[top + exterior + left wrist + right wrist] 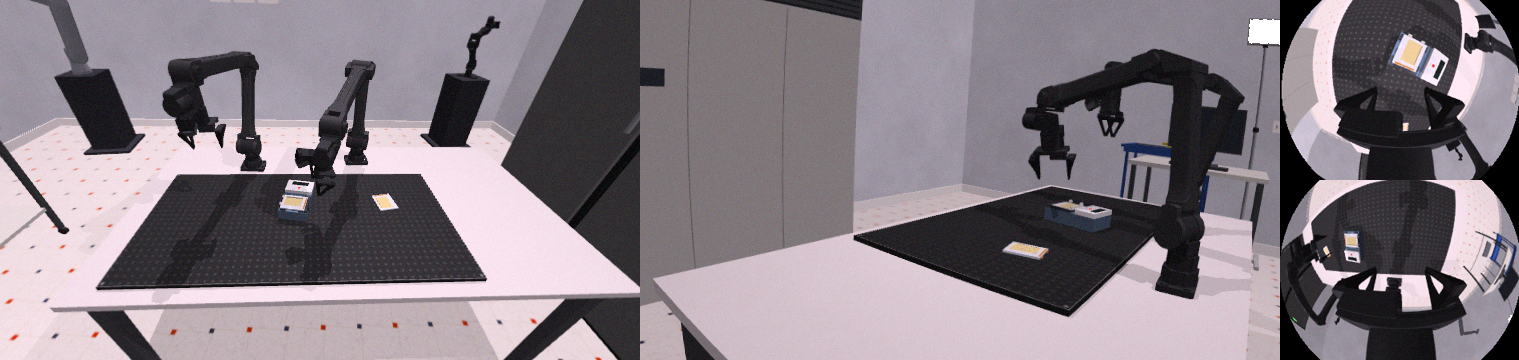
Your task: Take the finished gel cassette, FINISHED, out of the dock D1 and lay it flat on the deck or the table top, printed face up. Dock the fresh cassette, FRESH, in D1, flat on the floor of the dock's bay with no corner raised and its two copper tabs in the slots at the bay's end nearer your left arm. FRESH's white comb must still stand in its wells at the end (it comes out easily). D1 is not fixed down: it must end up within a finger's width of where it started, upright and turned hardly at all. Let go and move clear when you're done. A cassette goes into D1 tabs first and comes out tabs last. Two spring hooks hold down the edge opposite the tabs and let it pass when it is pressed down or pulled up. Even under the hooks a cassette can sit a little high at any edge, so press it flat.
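Observation:
The dock D1 point(296, 201) is a blue box with a white end panel, standing mid-mat; it also shows in the left wrist view point(1418, 58). A cassette with a yellow face point(293, 202) lies in its bay. A second cassette point(385, 202) lies flat on the mat, yellow face up, and shows in the exterior view point(1025, 250). I cannot read their labels. My left gripper point(321, 186) point(1052, 167) hangs open and empty well above the dock's white end. My right gripper point(204, 135) is open and empty, raised high and away from the mat.
The black dotted mat point(292, 230) covers most of the white table. Both arm bases stand at the table's rear edge. Black pedestals and a dark cabinet stand off the table.

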{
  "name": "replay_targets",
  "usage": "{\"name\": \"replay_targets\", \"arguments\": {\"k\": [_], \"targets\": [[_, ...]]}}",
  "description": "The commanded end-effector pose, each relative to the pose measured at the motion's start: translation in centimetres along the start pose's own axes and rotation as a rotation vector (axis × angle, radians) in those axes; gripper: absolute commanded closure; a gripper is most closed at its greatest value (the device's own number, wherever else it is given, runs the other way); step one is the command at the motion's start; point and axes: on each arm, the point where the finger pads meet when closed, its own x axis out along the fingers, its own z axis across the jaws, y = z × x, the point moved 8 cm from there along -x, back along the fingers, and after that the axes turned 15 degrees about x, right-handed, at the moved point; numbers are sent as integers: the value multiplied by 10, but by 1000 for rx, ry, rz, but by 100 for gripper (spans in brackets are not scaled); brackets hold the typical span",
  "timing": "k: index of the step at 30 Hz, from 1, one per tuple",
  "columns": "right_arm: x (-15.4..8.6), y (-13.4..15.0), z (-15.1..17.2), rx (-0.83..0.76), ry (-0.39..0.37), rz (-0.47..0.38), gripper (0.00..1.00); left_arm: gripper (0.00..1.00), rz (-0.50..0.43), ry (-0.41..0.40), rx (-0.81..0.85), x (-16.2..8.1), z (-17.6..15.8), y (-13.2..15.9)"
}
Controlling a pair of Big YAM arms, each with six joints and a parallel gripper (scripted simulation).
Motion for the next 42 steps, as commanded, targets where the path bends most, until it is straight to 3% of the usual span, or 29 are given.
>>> {"name": "replay_targets", "arguments": {"k": [1,12,18,29,34,42], "targets": [[-24,-10,2,-15,-4,-43,0,2,-25,-78,-21,-49,13,4],[-24,-10,2,-15,-4,-43,0,2,21,-108,-299,-75,10,35],[-24,-10,2,-15,-4,-43,0,2,24,-109,-314,-92,9,59],[-24,-10,2,-15,-4,-43,0,2,68,-142,-607,-117,-1,90],[-24,-10,2,-15,-4,-43,0,2,68,-142,-607,-132,-6,110],[-24,-10,2,-15,-4,-43,0,2,94,-163,-786,-148,-16,130]]}}
